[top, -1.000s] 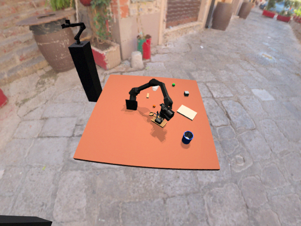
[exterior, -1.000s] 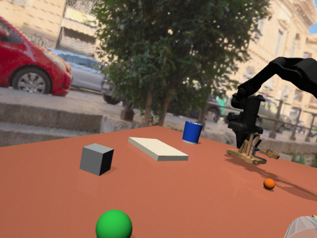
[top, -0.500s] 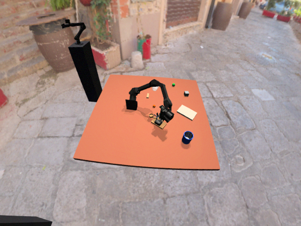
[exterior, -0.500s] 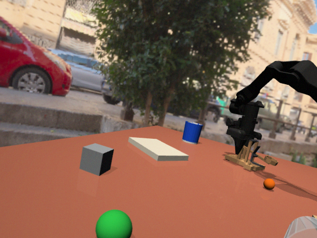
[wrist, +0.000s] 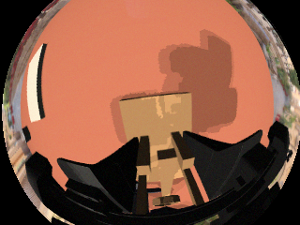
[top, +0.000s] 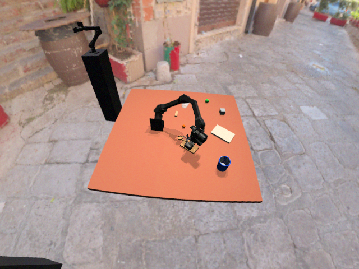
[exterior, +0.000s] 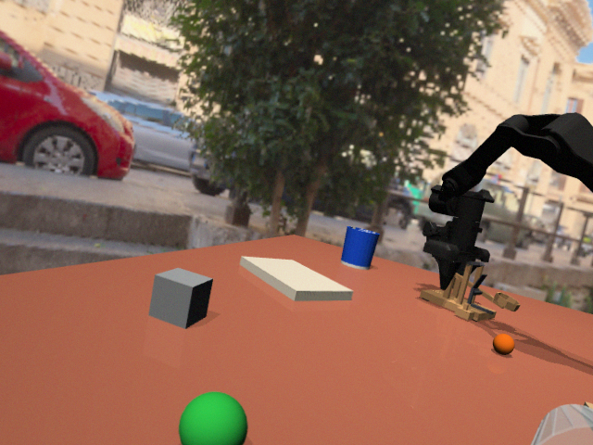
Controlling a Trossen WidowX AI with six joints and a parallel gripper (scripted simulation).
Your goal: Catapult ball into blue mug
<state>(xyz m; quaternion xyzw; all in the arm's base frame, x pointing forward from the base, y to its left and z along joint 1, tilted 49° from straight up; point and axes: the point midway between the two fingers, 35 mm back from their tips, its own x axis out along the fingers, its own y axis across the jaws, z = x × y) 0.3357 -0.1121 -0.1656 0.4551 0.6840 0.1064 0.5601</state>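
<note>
The wooden catapult [top: 194, 149] [exterior: 433, 295] [wrist: 155, 114] is at or just above the table top; a small gap cannot be told. My gripper [top: 189, 142] [exterior: 457, 277] [wrist: 160, 138] points down and is shut on the catapult's upright frame, one finger on each side. The catapult's spoon cup [top: 180, 137] [exterior: 506, 300] sticks out toward the arm's base side and shows no ball in it. An orange ball [top: 183, 126] [exterior: 503, 343] lies on the table near the spoon end. The blue mug [top: 223, 165] [exterior: 359, 247] stands upright beyond the catapult's flat base end, off to one side.
A flat cream board [top: 222, 133] [exterior: 296, 278] [wrist: 34, 84] lies beside the catapult. A grey cube [top: 222, 111] [exterior: 165, 298], a green ball [top: 206, 100] [exterior: 213, 421], a clear cup [top: 184, 105] [exterior: 570, 425] and a small wooden block [top: 176, 114] are farther off.
</note>
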